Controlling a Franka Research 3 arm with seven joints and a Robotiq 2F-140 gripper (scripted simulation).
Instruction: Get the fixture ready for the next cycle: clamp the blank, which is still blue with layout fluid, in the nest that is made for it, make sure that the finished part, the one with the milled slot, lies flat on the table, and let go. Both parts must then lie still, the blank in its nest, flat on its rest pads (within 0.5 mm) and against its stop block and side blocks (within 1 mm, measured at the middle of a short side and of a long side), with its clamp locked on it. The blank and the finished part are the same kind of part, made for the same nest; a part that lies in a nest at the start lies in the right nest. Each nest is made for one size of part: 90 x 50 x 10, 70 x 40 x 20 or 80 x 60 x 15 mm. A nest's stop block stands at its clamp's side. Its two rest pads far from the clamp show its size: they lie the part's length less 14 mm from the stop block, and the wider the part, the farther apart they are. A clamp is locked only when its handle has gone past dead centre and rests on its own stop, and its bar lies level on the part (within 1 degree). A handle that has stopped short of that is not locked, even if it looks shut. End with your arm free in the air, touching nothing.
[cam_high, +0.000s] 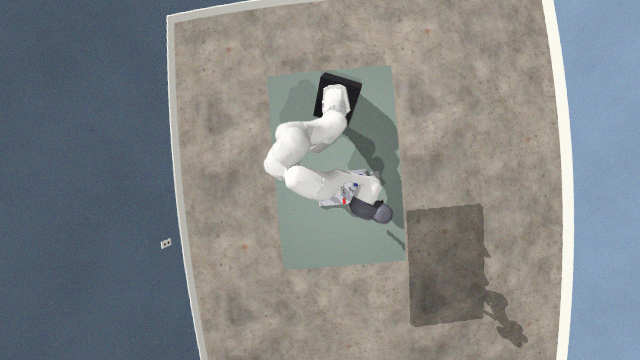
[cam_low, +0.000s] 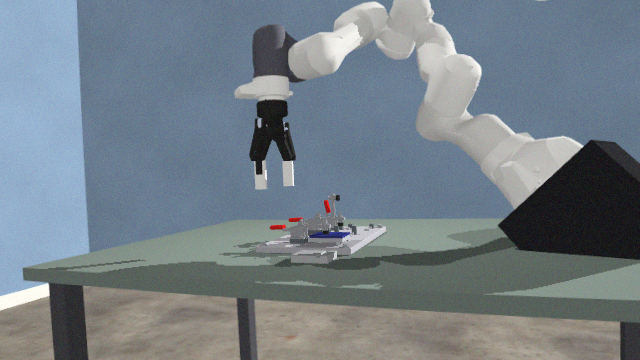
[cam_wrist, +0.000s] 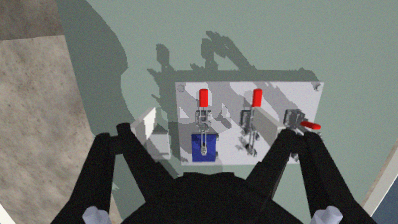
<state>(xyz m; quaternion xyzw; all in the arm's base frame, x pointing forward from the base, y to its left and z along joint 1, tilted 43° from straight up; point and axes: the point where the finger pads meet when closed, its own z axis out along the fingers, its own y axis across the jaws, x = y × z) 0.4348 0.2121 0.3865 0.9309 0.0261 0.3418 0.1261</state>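
Here we are, and the claw (cam_low: 274, 177) (cam_wrist: 204, 115) is wide open in the air above the pale grey metal fixture plate (cam_low: 360, 239) (cam_wrist: 230, 159), nothing between its fingers! By the wrist view's clock, the flat blue-topped blank (cam_low: 330, 235) (cam_wrist: 197, 153) sits in the plate's left nest, long axis twelve to six, a grey clamp bar over it, the red handle (cam_low: 278, 227) (cam_wrist: 203, 98) pointing to twelve. The plain grey finished part (cam_low: 313, 257) (cam_wrist: 161, 146) lies on the green desk (cam_high: 325, 240) (cam_low: 165, 275) (cam_wrist: 280, 45) at the blank's nine o'clock, just beside the plate, also running twelve to six. I can't make out its slot or the blank's rest pads; overhead, the white arm (cam_high: 307, 182) (cam_low: 450, 95) covers much of the plate.
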